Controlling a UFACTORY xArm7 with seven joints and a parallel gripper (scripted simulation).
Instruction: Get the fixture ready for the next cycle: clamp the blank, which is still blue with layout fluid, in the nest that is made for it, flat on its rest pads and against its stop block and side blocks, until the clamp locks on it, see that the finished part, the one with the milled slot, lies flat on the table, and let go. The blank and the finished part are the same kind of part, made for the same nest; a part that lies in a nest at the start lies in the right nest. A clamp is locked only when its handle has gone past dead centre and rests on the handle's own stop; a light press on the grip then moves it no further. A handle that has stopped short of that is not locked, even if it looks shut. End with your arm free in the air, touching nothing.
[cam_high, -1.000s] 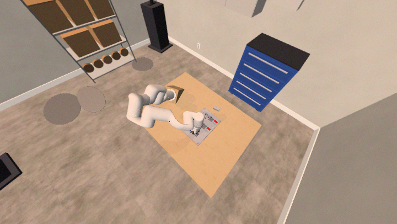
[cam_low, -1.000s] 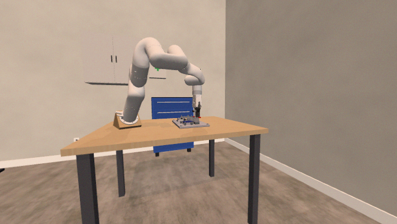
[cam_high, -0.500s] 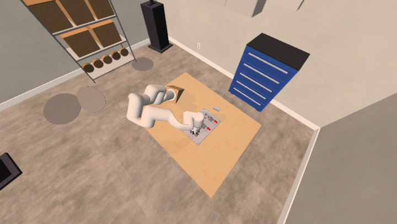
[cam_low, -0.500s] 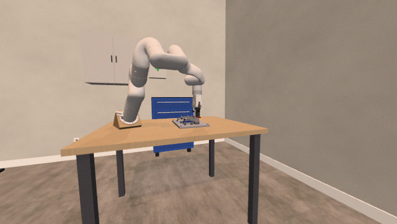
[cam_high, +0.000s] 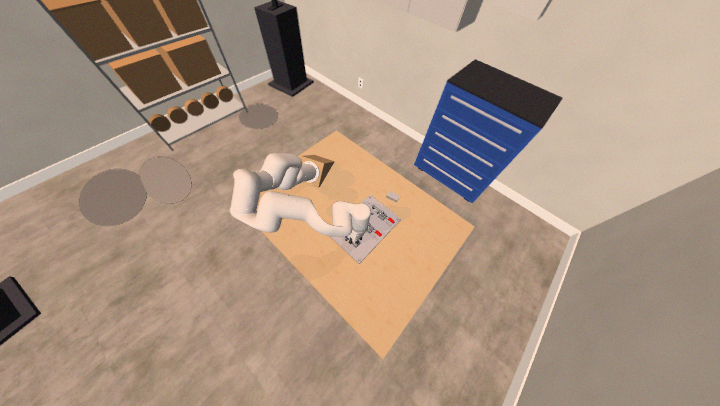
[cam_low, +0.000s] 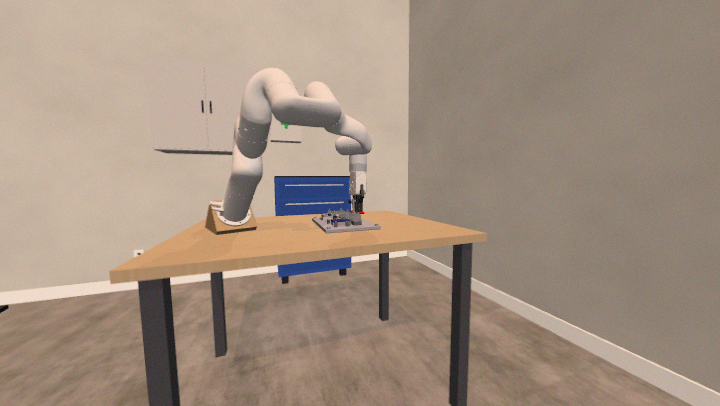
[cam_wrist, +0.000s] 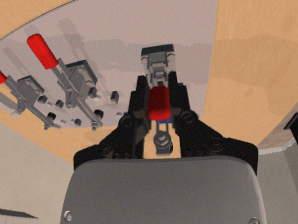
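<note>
My gripper (cam_wrist: 159, 85) is shut on the red grip of a clamp handle (cam_wrist: 158, 104) on the grey fixture plate (cam_wrist: 133, 36). In the top view the gripper (cam_high: 355, 236) stands upright over the near end of the plate (cam_high: 372, 233). The blue blank is mostly hidden under my wrist; a bit of blue shows on the plate in the exterior view (cam_low: 342, 217). I cannot tell how it sits in its nest. The finished part (cam_high: 392, 195), small and grey, lies on the table beyond the plate. I cannot tell how far over the held handle is.
Two more clamps with red handles (cam_wrist: 43, 51) (cam_high: 391, 220) stand on the plate beside the held one. The arm's base (cam_high: 318, 170) sits on a wooden wedge at the table's back corner. A blue drawer cabinet (cam_high: 484, 128) stands behind the table.
</note>
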